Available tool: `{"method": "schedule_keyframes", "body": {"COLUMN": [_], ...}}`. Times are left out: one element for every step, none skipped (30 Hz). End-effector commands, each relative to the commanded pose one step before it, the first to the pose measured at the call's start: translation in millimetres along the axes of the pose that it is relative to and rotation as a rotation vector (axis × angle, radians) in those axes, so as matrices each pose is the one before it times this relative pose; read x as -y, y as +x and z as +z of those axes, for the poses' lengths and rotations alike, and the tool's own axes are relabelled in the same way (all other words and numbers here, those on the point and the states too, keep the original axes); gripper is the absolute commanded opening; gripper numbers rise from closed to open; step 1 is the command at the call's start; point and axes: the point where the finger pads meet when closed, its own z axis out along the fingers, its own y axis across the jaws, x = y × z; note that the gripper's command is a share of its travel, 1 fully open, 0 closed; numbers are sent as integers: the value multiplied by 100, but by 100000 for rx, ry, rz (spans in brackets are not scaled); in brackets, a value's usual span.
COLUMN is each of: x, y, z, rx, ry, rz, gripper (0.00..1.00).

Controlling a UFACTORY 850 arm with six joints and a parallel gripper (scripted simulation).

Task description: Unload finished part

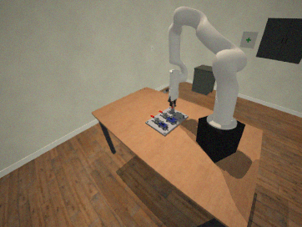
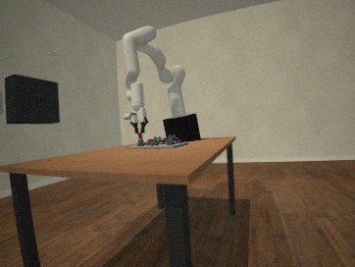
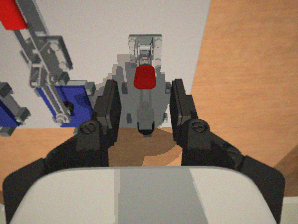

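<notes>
In the wrist view my gripper [image 3: 145,93] is open, its two black fingers standing on either side of a grey toggle clamp with a red handle [image 3: 145,77], with a gap on each side. Under that clamp lies the grey part [image 3: 114,82], at the right end of the pale fixture plate [image 3: 100,30] [image 1: 163,130] [image 2: 161,144]. A blue blank [image 3: 76,100] [image 1: 171,120] sits in the neighbouring nest to the left under its own clamp. In the top and exterior views the gripper [image 1: 172,104] [image 2: 139,132] points down just above the fixture's far end.
Another clamp with a red handle [image 3: 11,15] rises at the wrist view's top left. The fixture's right edge borders bare wooden table [image 3: 245,75]. The arm's black pedestal [image 1: 218,139] stands close to the right of the fixture. A dark box [image 1: 203,79] sits on the floor behind.
</notes>
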Motion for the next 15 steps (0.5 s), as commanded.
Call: {"method": "schedule_keyframes", "body": {"x": [-22,0,0,0,0,0,0,0,0,0,0,0,0,0,0], "y": [81,0,0,0,0,0,0,0,0,0,0,0,0,0,0], "z": [-1002,-131,-107,-87,-68,-49,-32,-18,-7,-1,0,0,0,0,0], "rx": [0,0,1,0,0,0,0,0,0,0,0,0,0,0,0], "ry": [-272,-1,-2,0,1,1,1,1,0,0,0,0,0,0,0], "rz": [-4,0,0,0,0,0,0,0,0,0,0,0,0,0,0], "gripper": [47,47,47,47,47,47,47,47,47,47,47,47,47,47,47]}}
